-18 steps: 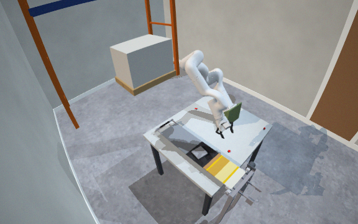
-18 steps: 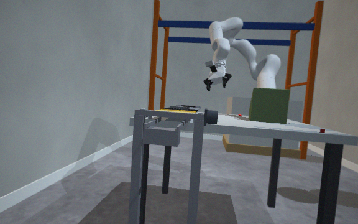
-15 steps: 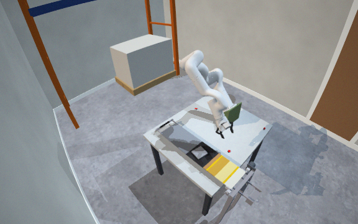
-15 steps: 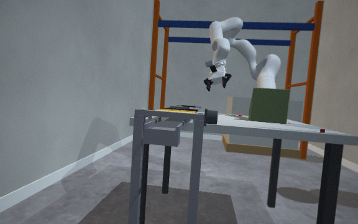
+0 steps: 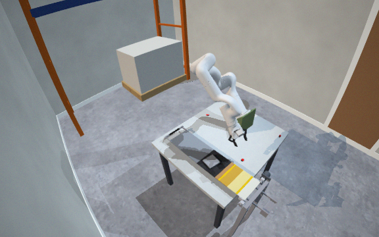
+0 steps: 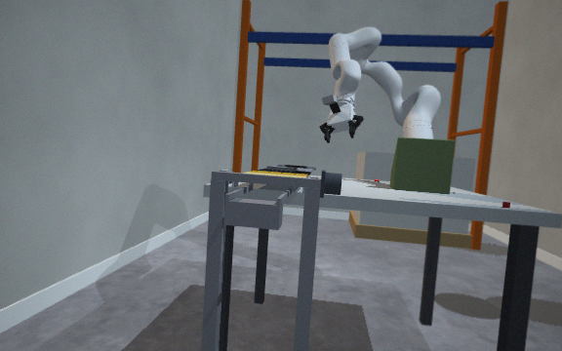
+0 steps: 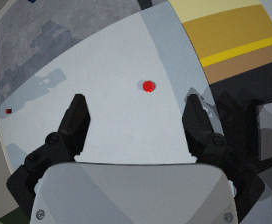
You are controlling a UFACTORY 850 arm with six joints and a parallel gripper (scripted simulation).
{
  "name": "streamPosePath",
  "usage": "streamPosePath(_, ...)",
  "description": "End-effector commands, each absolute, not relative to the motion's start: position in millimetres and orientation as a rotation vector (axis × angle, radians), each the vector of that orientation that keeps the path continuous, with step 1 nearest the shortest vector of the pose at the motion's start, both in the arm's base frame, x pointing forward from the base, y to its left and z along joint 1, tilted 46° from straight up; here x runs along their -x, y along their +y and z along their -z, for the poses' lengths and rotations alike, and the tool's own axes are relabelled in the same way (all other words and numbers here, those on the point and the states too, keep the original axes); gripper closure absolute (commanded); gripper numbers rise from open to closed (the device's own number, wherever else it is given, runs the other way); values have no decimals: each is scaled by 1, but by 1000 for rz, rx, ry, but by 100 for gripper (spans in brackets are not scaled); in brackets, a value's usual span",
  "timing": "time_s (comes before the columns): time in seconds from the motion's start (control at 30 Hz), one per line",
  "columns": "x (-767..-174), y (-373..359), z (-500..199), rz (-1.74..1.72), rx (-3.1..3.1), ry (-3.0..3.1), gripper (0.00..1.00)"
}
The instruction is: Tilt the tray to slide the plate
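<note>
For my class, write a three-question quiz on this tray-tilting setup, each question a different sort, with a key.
1. True or false: the end effector grips the tray.
2. Where does the steel plate lie?
A) inside the tinted band
B) on the bed, short of the band
C) on the floor
3. Fill in: the end effector's fingers stand ____.

Key: 1 false, it hangs open above the table, apart from the tray; 2 B; 3 open.

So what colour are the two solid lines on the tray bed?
Bright yellow solid lines, clearest in the wrist view.
</note>
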State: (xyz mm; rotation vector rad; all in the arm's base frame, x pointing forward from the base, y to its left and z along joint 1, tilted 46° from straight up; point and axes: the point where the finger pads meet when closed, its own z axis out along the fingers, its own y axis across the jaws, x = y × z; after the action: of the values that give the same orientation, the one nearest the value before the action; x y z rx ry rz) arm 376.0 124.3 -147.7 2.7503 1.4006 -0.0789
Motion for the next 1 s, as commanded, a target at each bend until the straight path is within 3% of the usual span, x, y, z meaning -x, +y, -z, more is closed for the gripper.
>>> streamPosePath(0.0, -378, 125, 147, 73, -2753, 1393, 0)
streamPosePath(0.97, -438, 106, 124, -121, -2889, 890, 0)
